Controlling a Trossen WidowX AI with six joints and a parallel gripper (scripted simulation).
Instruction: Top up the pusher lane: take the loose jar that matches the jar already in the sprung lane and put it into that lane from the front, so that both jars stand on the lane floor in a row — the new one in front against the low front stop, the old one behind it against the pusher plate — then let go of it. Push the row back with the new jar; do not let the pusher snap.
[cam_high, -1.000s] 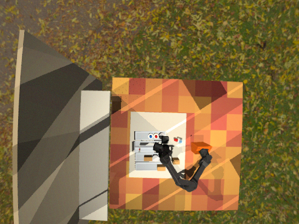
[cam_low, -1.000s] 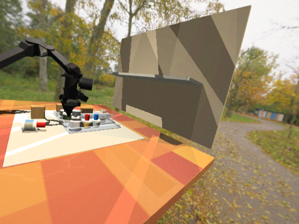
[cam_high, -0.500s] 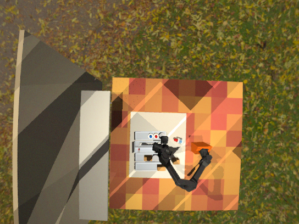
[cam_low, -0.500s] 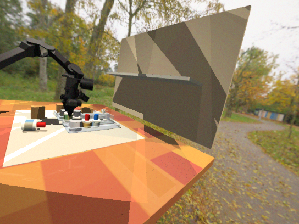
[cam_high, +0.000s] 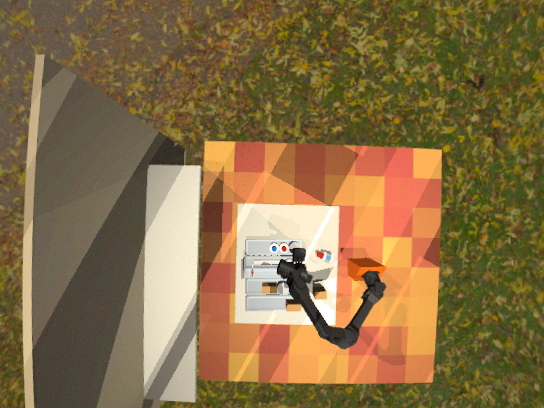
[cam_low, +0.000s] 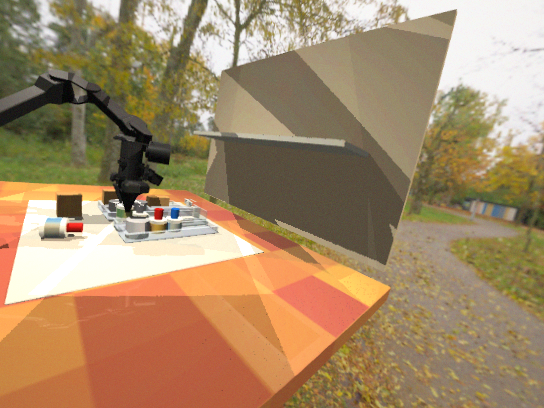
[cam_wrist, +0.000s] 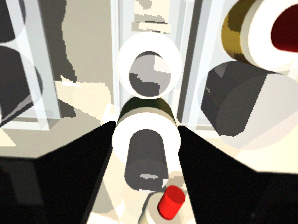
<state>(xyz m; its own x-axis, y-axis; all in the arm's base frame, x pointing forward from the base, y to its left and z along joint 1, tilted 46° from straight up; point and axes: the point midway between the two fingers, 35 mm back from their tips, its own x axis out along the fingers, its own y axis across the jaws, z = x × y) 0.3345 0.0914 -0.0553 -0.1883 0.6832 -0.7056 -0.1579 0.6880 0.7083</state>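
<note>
Orange checkered tabletop (cam_low: 320, 300), white mat (cam_low: 125, 260). Hand (cam_wrist: 146, 150) clenched on grey-capped jar (cam_wrist: 145, 150), just in front of matching jar (cam_wrist: 149, 65) in grey lane tray (cam_low: 200, 231).

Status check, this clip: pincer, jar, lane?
Pincer shut on grey-capped white jar. Matching white jar ahead in grey lane. Nothing between them.

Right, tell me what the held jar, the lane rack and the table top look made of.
Held jar in the gripper: smooth, matte white shoulder, dark grey cap; possibly plastic or glazed, the look leaves it open. Lane rack: pale grey with see-through rails, likely clear plastic. Table top: flat orange-red patches, matte with faint speckle; possibly painted board or laminate.
</note>
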